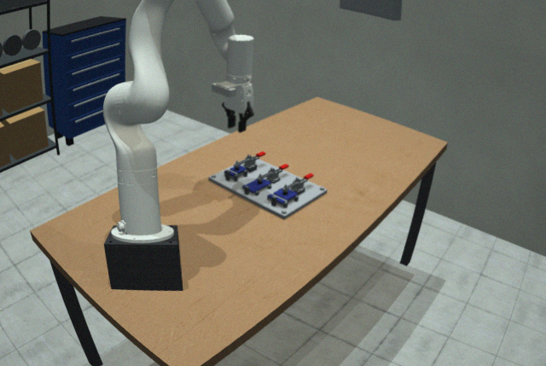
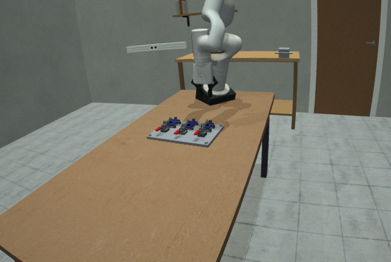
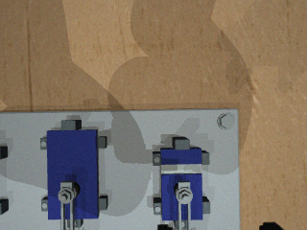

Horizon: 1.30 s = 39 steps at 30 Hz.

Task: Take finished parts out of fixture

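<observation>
A grey fixture plate lies on the wooden table and holds three blue parts, each under a toggle clamp with a red handle. It also shows in the exterior view. The wrist view shows two of the parts: a plain blue block and, beside the plate's corner, a blue block with a slot across it. The third part is outside the wrist view. My gripper hangs high above the table, behind the plate's far edge. Its fingers stand partly open with nothing between them.
The arm's black base stands on the table near the left end. A blue drawer cabinet and a shelf with boxes stand off the table at the left. A side table stands behind the arm.
</observation>
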Available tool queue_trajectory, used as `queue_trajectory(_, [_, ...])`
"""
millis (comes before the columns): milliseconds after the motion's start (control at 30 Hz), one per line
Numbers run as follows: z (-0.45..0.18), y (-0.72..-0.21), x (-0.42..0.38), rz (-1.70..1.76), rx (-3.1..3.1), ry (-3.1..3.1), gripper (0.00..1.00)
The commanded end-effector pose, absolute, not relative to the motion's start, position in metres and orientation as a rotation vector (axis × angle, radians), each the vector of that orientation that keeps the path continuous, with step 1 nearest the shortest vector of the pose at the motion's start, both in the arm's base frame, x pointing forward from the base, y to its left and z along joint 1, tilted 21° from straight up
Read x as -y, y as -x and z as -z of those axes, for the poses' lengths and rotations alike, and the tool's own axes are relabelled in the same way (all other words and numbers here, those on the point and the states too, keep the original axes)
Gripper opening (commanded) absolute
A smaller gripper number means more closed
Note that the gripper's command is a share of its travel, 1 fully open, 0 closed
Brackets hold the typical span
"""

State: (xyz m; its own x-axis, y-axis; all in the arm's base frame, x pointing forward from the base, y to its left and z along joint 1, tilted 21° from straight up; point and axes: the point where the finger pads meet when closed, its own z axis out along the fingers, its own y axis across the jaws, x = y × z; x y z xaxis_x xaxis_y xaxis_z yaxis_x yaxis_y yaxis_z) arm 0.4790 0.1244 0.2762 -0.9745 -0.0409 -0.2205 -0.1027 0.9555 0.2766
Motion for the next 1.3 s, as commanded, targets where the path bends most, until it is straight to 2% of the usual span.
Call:
queue_trajectory(0, [-0.277, -0.480, -0.124, -0.426, -2.893, 0.108, 0.48])
queue_trajectory(1000, [-0.276, -0.480, -0.124, -0.426, -2.893, 0.108, 0.48])
queue_trajectory(1267, [-0.254, -0.484, -0.131, -0.426, -2.893, 0.108, 0.48])
